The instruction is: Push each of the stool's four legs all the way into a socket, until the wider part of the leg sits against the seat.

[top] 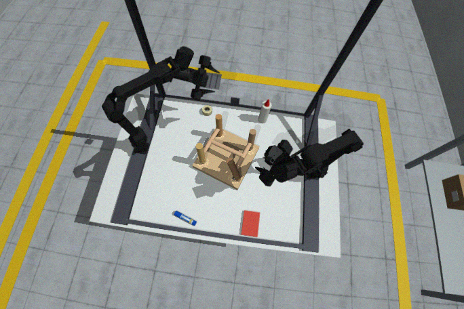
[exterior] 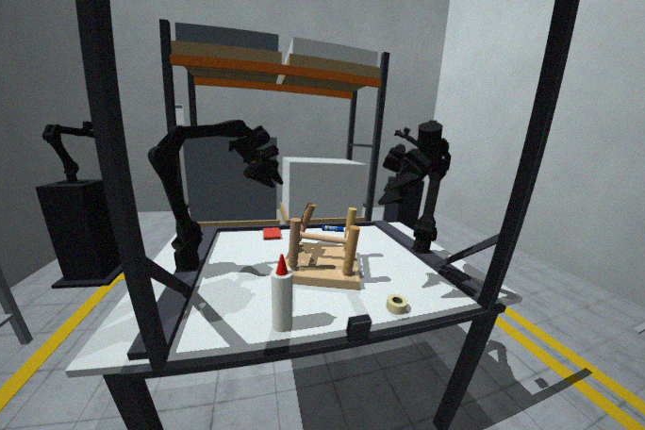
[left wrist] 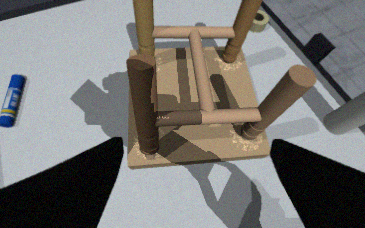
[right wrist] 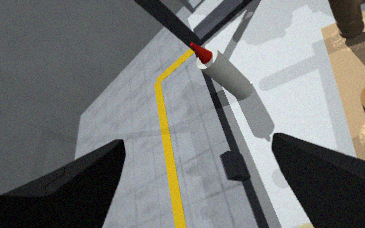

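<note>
The stool seat [top: 218, 172] [exterior: 323, 279] [left wrist: 167, 158] lies upside down with four legs standing in it. The dark leg [top: 235, 169] [left wrist: 142, 100] tilts more than the others. The bottle-side leg [top: 252, 136] [exterior: 293, 242] [left wrist: 285, 100], tape-side leg [top: 218, 125] [exterior: 351, 253] [left wrist: 243, 30] and fourth leg [top: 201, 153] [left wrist: 144, 25] stand nearly upright. Crossbars join them. Exact depths in the sockets cannot be told. My left gripper [top: 259, 171] [left wrist: 197, 145] is open and empty above the seat's dark-leg side. My right gripper [top: 217, 82] [right wrist: 198, 143] is open and empty, high beyond the tape-side edge.
A white bottle with a red tip [top: 264, 112] [exterior: 282, 301] [right wrist: 230, 75] stands near the table edge. A tape roll [top: 207, 108] [exterior: 397, 304] lies near it. A blue glue stick [top: 184, 217] [left wrist: 11, 100] and a red block [top: 250, 223] lie on the opposite side.
</note>
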Robot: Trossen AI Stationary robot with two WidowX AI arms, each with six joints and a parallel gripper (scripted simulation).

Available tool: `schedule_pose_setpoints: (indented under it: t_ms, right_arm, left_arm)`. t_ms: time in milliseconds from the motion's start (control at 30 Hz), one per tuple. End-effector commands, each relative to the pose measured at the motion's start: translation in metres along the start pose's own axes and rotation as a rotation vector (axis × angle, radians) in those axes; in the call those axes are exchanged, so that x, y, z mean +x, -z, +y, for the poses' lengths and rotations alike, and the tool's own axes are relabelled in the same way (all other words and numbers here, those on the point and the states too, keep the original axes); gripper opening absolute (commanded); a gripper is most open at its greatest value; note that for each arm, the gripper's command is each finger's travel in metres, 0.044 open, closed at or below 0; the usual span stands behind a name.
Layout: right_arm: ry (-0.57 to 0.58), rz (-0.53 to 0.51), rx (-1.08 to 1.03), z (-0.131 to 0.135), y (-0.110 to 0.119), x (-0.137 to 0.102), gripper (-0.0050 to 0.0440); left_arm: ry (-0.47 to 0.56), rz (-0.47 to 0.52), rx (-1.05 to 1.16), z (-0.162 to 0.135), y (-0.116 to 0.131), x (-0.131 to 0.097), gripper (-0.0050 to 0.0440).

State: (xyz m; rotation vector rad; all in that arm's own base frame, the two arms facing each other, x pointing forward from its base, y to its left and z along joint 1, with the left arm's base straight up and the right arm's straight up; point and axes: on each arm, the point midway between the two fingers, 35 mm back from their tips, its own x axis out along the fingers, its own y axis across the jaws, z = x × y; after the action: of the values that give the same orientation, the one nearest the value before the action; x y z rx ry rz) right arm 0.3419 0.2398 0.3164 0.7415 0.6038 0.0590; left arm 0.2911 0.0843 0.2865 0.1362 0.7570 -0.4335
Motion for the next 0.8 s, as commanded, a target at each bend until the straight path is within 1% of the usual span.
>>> schedule_pose_setpoints:
  t_ms: [0, 567, 600, 667, 733, 767]
  right_arm:
    - [-0.023, -0.014, 0.010, 0.006, -0.007, -0.007, 0.0400]
    - [-0.023, -0.014, 0.010, 0.006, -0.007, -0.007, 0.0400]
    - [-0.023, -0.014, 0.010, 0.006, -0.007, -0.007, 0.0376]
    - [0.017, -0.014, -0.016, -0.002, 0.000, -0.002, 0.0328]
    - [0.097, -0.035, -0.058, -0.018, 0.006, 0.003, 0.0280]
    - [0.156, -0.053, -0.091, -0.028, 0.010, 0.005, 0.0260]
  left_arm:
    - [-0.014, -0.013, 0.017, -0.002, -0.005, -0.006, 0.0400]
    - [-0.014, -0.013, 0.017, -0.002, -0.005, -0.006, 0.0400]
    - [-0.014, -0.013, 0.017, -0.002, -0.005, -0.006, 0.0400]
    - [-0.023, -0.010, 0.006, -0.004, -0.003, -0.004, 0.0400]
    - [-0.049, -0.009, -0.018, -0.006, -0.002, -0.001, 0.0400]
    - [-0.068, -0.009, -0.036, -0.007, -0.002, 0.001, 0.0400]
